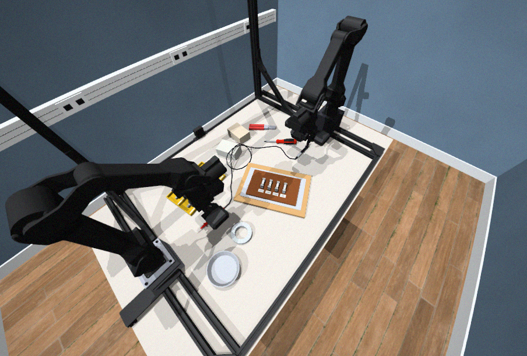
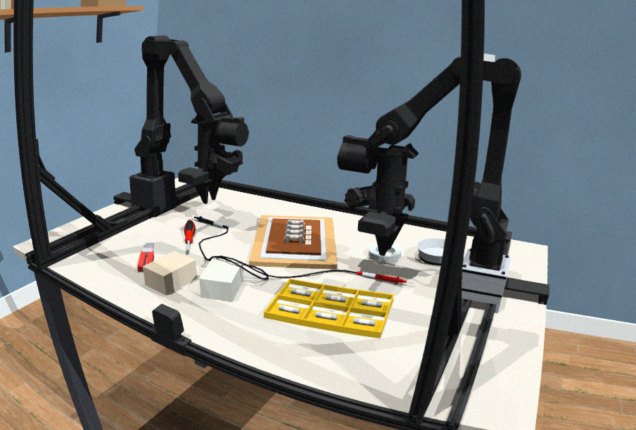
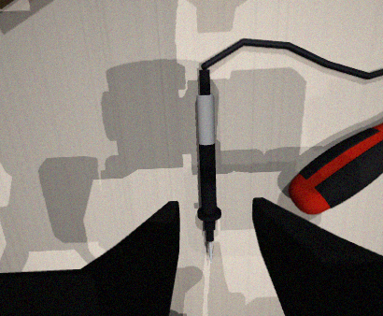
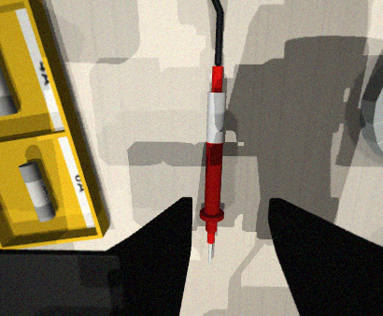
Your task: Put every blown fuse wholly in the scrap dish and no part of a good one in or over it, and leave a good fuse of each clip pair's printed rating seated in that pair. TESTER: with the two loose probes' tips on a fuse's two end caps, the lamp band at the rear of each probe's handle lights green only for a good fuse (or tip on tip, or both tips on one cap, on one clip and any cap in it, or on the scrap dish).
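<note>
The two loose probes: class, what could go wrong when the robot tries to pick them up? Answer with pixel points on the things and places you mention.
The red probe (image 2: 383, 277) (image 4: 213, 175) lies near the yellow divided tray (image 2: 328, 307) (image 4: 81, 154); a closing right pincer (image 4: 230, 208) might brush that tray.

The red-and-black screwdriver (image 1: 286, 141) (image 2: 188, 231) (image 3: 346, 168) sits close to the black probe (image 2: 209, 222) (image 3: 207, 178), so the left pincer (image 3: 215, 208) could nudge it.

- Between the tan wooden block (image 1: 238, 132) (image 2: 169, 272) and the red-and-black screwdriver (image 1: 285, 141) (image 2: 188, 232), a gripper could pass over tabletop.
- The thin black cable (image 1: 231, 182) (image 2: 318, 276) crosses the way between the yellow compartment tray (image 2: 322, 328) (image 4: 104, 224) and the wood-bordered board (image 1: 272, 209) (image 2: 293, 262).
- The white ring (image 1: 234, 233) (image 2: 373, 255) obstructs a low path toward the round grey dish (image 1: 209, 273) (image 2: 422, 252).
</note>
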Motion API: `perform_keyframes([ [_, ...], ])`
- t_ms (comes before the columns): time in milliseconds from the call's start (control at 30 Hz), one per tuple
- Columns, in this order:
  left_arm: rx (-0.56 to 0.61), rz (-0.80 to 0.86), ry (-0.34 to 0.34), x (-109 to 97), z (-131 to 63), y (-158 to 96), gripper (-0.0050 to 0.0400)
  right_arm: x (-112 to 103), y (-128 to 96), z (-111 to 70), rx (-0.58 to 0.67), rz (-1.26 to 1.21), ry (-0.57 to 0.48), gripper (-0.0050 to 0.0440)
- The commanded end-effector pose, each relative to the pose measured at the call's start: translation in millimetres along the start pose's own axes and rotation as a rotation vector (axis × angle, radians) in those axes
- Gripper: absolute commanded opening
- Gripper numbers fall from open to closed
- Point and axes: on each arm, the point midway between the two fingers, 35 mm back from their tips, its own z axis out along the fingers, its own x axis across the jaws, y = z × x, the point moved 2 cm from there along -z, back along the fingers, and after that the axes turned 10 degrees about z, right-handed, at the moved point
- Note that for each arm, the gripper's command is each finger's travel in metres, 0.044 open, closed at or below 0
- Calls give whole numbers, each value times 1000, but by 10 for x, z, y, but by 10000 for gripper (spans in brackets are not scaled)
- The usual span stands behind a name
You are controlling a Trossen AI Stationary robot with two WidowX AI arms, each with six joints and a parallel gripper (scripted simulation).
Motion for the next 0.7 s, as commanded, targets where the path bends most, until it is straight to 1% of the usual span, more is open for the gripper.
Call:
perform_keyframes([
  [0, -23, 0, 5, 8, -50, 51, 154, 5, 42, -52, -22, 3, 5, 154],
  [233, -23, 0, 5, 8, -50, 51, 154, 5, 42, -52, -22, 3, 5, 154],
  [267, -33, 0, 6, 13, -117, 85, 154, 10, 74, -122, -34, 0, 6, 154],
  [367, -33, 0, 6, 11, -196, 67, 154, 10, 61, -201, -34, 0, 6, 154],
  [467, -33, 0, 6, 11, -207, 64, 154, 10, 61, -202, -34, 0, 6, 154],
  [500, -33, 0, 6, 11, -207, 64, 154, 12, 50, -162, 5, 2, 0, 154],
  [533, 6, 0, -1, 9, -167, 51, 154, 16, 49, -161, 25, 4, -3, 154],
  [600, 45, 0, -8, 10, -165, 51, 154, 24, 48, -159, 64, 5, -9, 154],
  [667, 45, 0, -8, 10, -165, 51, 154, 24, 48, -159, 64, 5, -9, 154],
])
